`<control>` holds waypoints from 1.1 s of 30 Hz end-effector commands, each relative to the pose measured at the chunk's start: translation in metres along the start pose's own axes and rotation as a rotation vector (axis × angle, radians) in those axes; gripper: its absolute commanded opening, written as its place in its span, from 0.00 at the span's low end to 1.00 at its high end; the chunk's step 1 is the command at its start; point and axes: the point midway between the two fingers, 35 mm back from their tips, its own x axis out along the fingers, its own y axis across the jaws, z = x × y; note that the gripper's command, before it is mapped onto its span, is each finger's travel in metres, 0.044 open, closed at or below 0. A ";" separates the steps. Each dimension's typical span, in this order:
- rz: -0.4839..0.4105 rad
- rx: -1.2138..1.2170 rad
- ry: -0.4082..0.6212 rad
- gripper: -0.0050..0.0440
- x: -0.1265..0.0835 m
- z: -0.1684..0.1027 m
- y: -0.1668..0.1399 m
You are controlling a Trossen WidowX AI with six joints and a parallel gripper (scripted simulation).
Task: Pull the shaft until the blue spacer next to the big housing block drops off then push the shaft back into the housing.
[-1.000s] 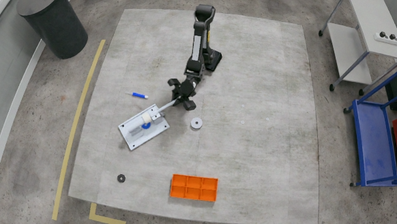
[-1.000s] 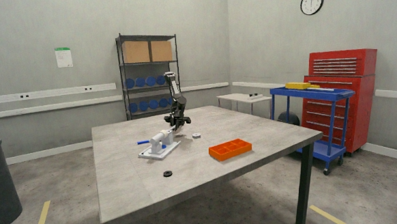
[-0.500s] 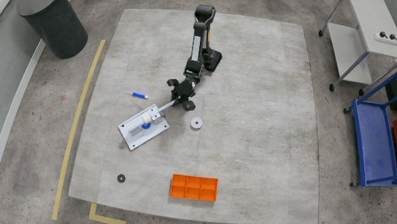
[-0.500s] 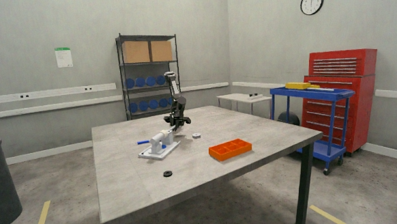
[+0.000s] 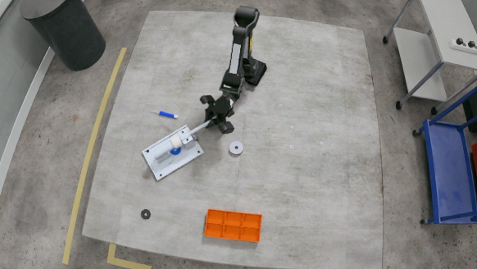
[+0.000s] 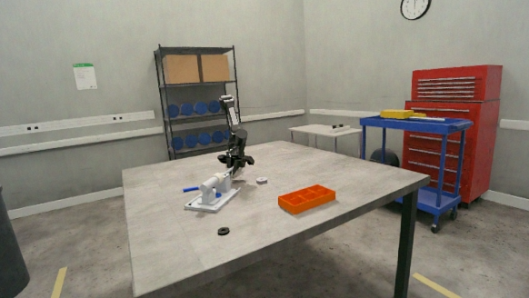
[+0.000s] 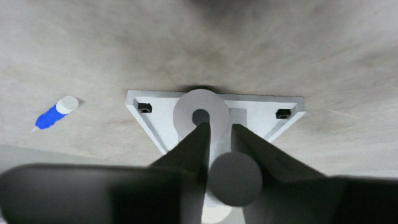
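Note:
The grey fixture plate lies on the table with its two blocks. The shaft sticks out of the small block towards the arm. Its round end fills the wrist view. My gripper is shut on the shaft's outer end. A white spacer sits on the shaft between the blocks. The blue spacer lies low on the plate beside the big housing block, below the shaft line. A pale ring with a dark hole faces the wrist camera.
A blue pen lies beyond the fixture. A white disc lies to the right of the gripper. A black ring and an orange compartment tray sit near the front edge.

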 end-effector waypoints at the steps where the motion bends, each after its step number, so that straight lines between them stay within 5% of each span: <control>1: -0.008 0.018 0.032 0.00 0.000 -0.015 -0.004; 33: -0.008 0.018 0.033 0.00 0.005 -0.021 -0.004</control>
